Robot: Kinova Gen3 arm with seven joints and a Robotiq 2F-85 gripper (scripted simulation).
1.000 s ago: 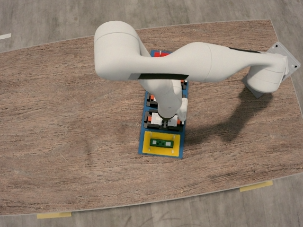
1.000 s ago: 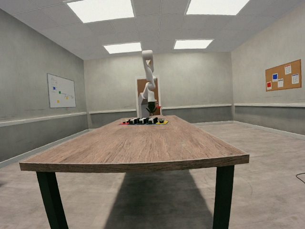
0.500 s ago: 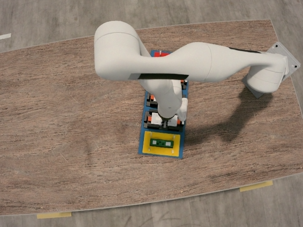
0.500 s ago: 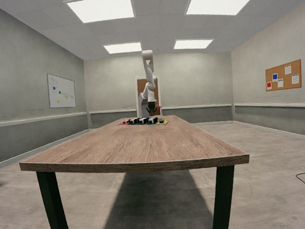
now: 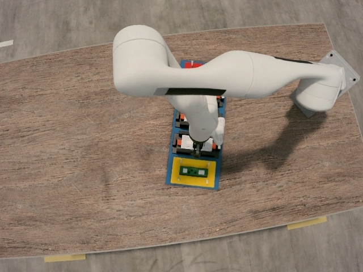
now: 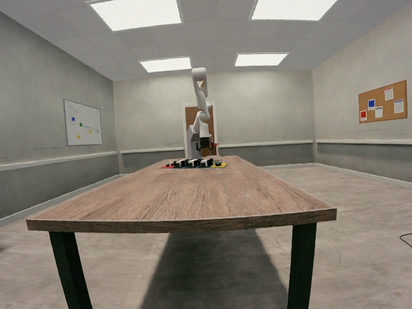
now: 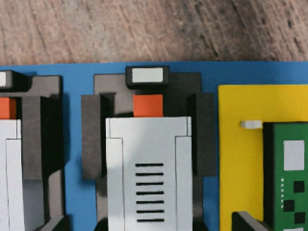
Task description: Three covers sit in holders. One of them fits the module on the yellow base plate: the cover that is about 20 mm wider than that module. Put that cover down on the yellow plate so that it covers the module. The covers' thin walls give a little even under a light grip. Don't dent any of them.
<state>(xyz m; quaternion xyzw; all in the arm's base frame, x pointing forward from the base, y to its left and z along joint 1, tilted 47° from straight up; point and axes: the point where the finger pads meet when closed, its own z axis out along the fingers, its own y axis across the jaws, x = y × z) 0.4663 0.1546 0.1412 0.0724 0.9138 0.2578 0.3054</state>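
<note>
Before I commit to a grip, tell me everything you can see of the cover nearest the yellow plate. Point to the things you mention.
The cover (image 5: 186,142) (image 6: 205,161) (image 7: 149,192) is pale grey-white, smooth and plastic-looking, with a row of short dark slots across its top and thin seam lines along both sides. An orange block (image 7: 148,106) sits at its end. It lies level in its dark holder (image 7: 205,135), between upright side blocks. The open claw (image 5: 197,152) (image 6: 205,147) is above it, not holding it. I see no dent, though its far end is out of the wrist view.
</note>
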